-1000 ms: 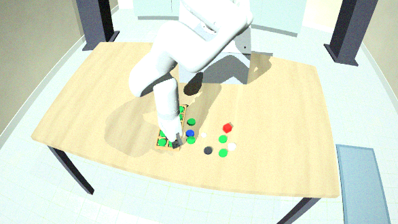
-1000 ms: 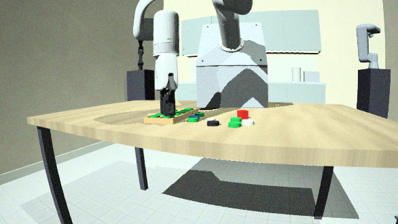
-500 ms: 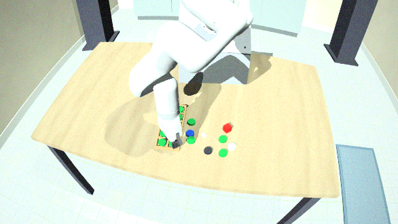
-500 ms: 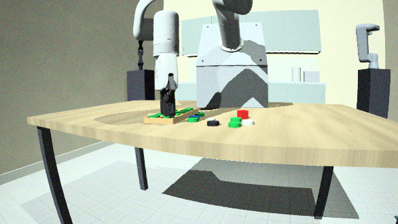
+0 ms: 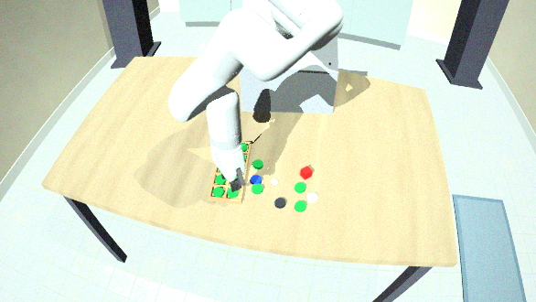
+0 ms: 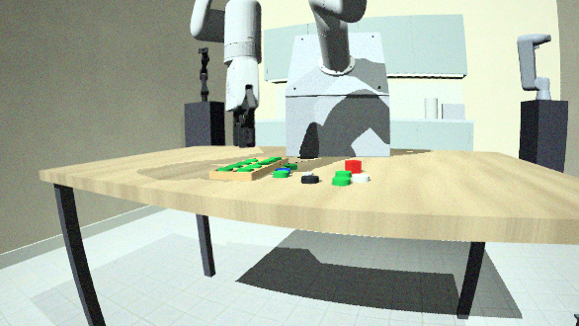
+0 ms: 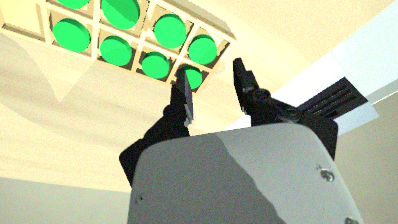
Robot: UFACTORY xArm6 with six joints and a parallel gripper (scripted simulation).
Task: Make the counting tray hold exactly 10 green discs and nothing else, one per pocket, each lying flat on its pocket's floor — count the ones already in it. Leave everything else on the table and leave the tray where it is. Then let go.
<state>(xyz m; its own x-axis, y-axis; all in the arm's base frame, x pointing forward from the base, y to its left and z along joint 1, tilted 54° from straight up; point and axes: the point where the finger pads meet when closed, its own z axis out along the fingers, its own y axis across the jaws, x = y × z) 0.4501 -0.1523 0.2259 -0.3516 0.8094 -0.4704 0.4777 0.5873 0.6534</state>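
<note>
The wooden counting tray [image 5: 230, 176] lies left of the table's middle, and green discs lie in the pockets I can see. It also shows in the side view [image 6: 245, 170] and in the wrist view [image 7: 135, 35], where several pockets each hold one green disc. The arm hides part of the tray from above. My gripper [image 5: 236, 182] hangs over the tray's near right corner, well above it in the side view [image 6: 244, 134]. Its fingers stand partly apart with nothing between them. Loose green discs lie to the right of the tray [image 5: 258, 164] [image 5: 257, 188] [image 5: 300, 187] [image 5: 300, 206].
Right of the tray lie a blue disc [image 5: 256, 179], a red block [image 5: 306, 172], a dark disc [image 5: 280, 202], a small white disc [image 5: 274, 181] and a larger white disc [image 5: 312, 198]. The robot's base block [image 6: 337, 116] stands at the back of the table.
</note>
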